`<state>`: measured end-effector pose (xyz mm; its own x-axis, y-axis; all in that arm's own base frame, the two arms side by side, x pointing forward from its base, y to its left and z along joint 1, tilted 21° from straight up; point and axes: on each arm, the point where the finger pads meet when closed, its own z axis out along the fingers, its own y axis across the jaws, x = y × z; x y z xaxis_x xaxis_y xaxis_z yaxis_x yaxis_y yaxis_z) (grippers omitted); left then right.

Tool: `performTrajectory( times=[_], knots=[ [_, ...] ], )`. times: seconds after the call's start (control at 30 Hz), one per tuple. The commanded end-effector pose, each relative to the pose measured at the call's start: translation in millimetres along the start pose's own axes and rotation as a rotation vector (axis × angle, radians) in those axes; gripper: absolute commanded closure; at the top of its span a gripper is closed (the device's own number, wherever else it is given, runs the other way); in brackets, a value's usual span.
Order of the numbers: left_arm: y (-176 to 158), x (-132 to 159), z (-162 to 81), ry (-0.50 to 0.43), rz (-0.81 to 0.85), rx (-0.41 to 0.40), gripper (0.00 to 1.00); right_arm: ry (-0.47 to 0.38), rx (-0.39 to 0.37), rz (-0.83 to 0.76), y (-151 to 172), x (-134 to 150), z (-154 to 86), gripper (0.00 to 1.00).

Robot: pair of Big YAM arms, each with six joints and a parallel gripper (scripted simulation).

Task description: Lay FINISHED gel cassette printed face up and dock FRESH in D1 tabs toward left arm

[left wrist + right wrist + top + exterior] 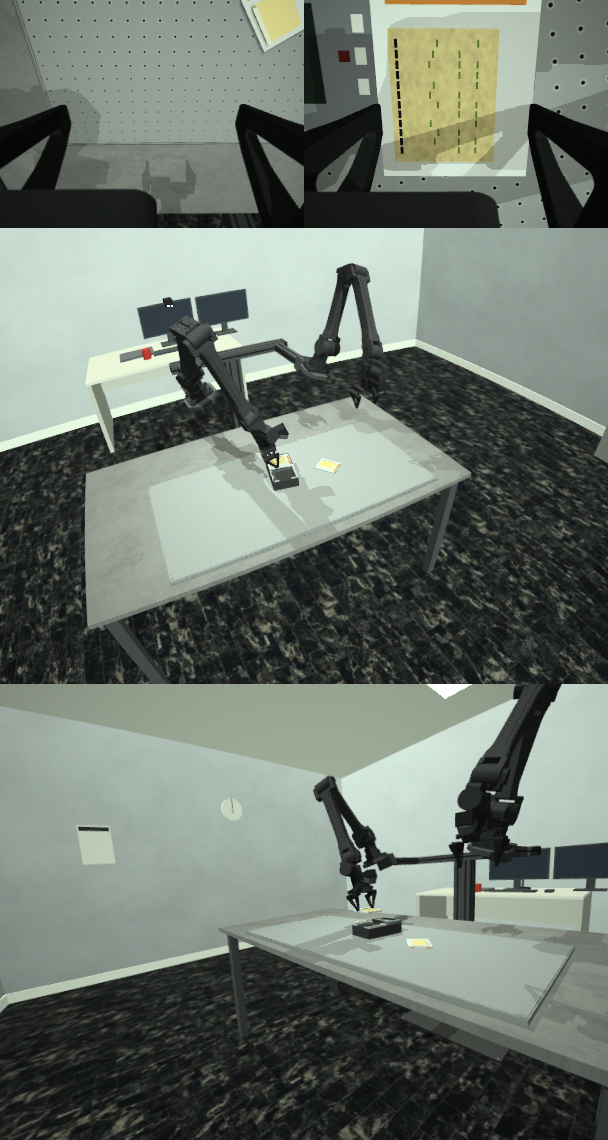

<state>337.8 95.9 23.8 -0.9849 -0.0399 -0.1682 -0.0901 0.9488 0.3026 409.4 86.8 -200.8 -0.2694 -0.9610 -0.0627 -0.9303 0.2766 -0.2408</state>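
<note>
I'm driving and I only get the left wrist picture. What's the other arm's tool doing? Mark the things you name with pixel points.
Observer: The right tool (272, 461) (364, 907) (455, 113) is closed on the two side edges of the finished cassette (285, 460) (371, 910) (446, 95).

Operator: Cool! Which way up is it?

Observer: Printed side up. Its rows of little bands face the right wrist camera.

Operator: And do its tabs point at my arm or away?

Observer: Toward your arm's side. In the top view, the orange edge is on the side nearer the left arm.
</note>
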Motion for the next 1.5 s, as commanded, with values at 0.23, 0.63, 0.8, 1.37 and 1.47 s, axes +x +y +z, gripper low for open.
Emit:
performTrajectory(
  times=[0.23, 0.63, 0.8, 1.37, 1.47],
  knots=[
    [3.8, -12.4, -8.4, -0.022, 0.001, 0.000, 0.00, -0.012, 0.016, -0.006, -5.4, -3.1, -7.7, 1.00],
    [3.8, -12.4, -8.4, -0.022, 0.001, 0.000, 0.00, 0.004, 0.108, 0.314, -26.8, 41.9, -11.1, 1.00],
    [3.8, -12.4, -8.4, -0.022, 0.001, 0.000, 0.00, 0.007, 0.138, 0.410, -31.9, 56.0, -12.5, 1.00],
    [3.8, -12.4, -8.4, -0.022, 0.001, 0.000, 0.00, 0.010, 0.297, 0.883, -50.0, 127.9, -22.9, 1.00],
    [3.8, -12.4, -8.4, -0.022, 0.001, 0.000, 0.00, 0.007, 0.332, 0.977, -51.6, 142.5, -26.0, 1.00]
  ],
)
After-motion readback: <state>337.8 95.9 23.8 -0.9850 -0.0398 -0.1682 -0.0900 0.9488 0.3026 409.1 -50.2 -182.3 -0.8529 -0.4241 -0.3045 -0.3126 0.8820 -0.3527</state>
